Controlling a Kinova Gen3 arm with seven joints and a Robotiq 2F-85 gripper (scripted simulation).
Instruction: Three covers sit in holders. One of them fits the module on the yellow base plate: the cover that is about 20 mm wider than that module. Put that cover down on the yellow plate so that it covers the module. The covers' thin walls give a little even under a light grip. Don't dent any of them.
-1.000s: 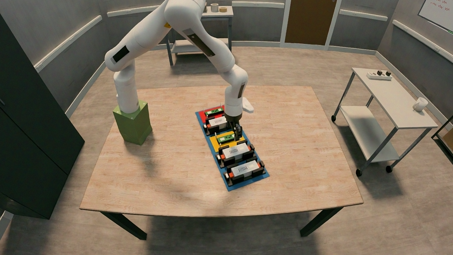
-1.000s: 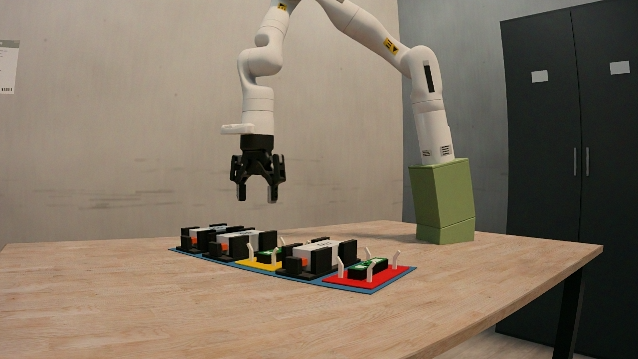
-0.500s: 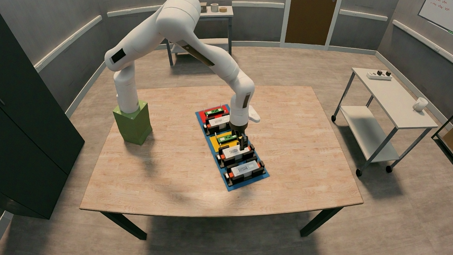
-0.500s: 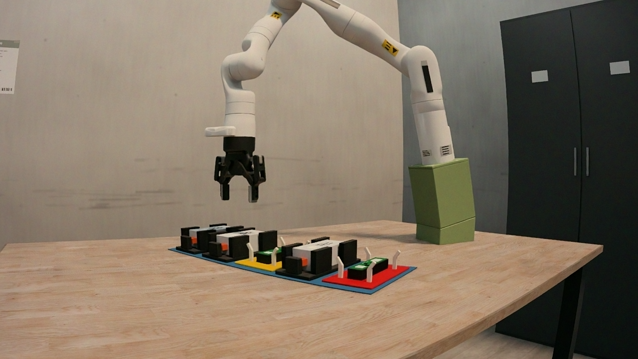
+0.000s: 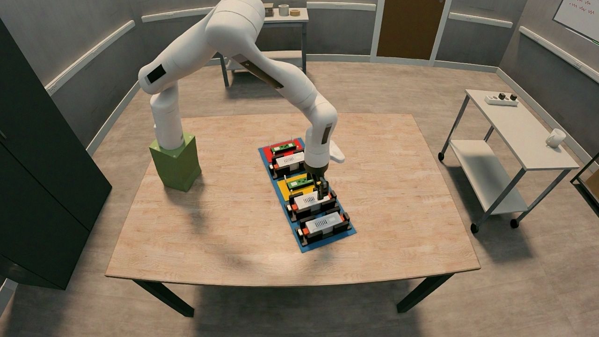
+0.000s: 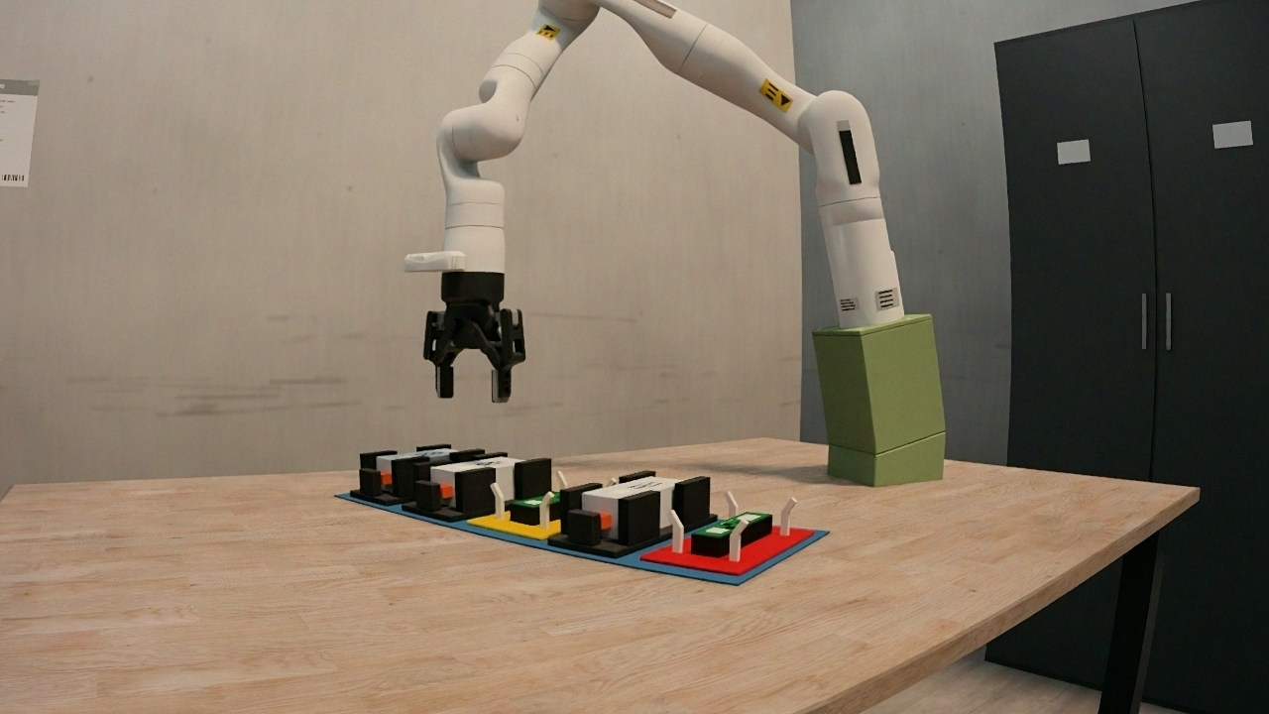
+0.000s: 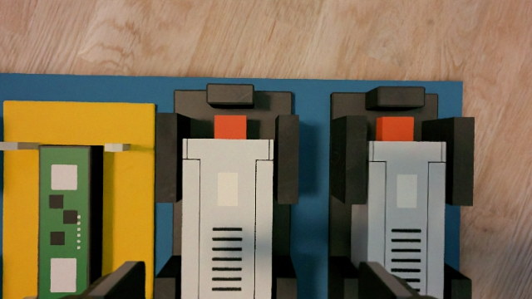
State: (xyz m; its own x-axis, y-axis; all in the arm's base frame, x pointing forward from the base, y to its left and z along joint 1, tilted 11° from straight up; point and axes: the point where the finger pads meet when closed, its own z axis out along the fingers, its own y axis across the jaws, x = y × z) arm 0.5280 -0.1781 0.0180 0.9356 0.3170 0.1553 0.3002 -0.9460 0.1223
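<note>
Blue mat [image 5: 303,247] [image 6: 780,557] [image 7: 312,166] lies on the wood-grained table [image 5: 209,243] [image 6: 355,603] [image 7: 249,41], seen here from the exterior side. Farthest left of the yellow plate [image 5: 284,190] [image 6: 506,526] [image 7: 129,124], the end holder [image 5: 347,224] [image 6: 370,482] [image 7: 461,162], matte black and blocky, contains a grey slotted cover [image 5: 323,223] [image 6: 416,457] [image 7: 406,216]. Between it and the plate, the middle holder [image 5: 335,205] [image 6: 474,490] [image 7: 287,159] contains a pale, boxy cover [image 5: 307,200] [image 6: 479,475] [image 7: 227,187]. Well above that holder hangs the gripper [image 5: 321,194] [image 6: 473,397] [image 7: 253,284], fingers wide apart, gripping nothing. The yellow plate bears its green-topped module [image 5: 299,182] [image 6: 536,508] [image 7: 64,216], uncovered, among bent white posts. Just right of the plate, the third holder [image 6: 642,518] contains a whitish cover [image 5: 288,160] [image 6: 629,493]; beyond is a red plate [image 5: 267,155] [image 6: 701,560]. Which cover fits, I cannot tell; all three sit in holders.
</note>
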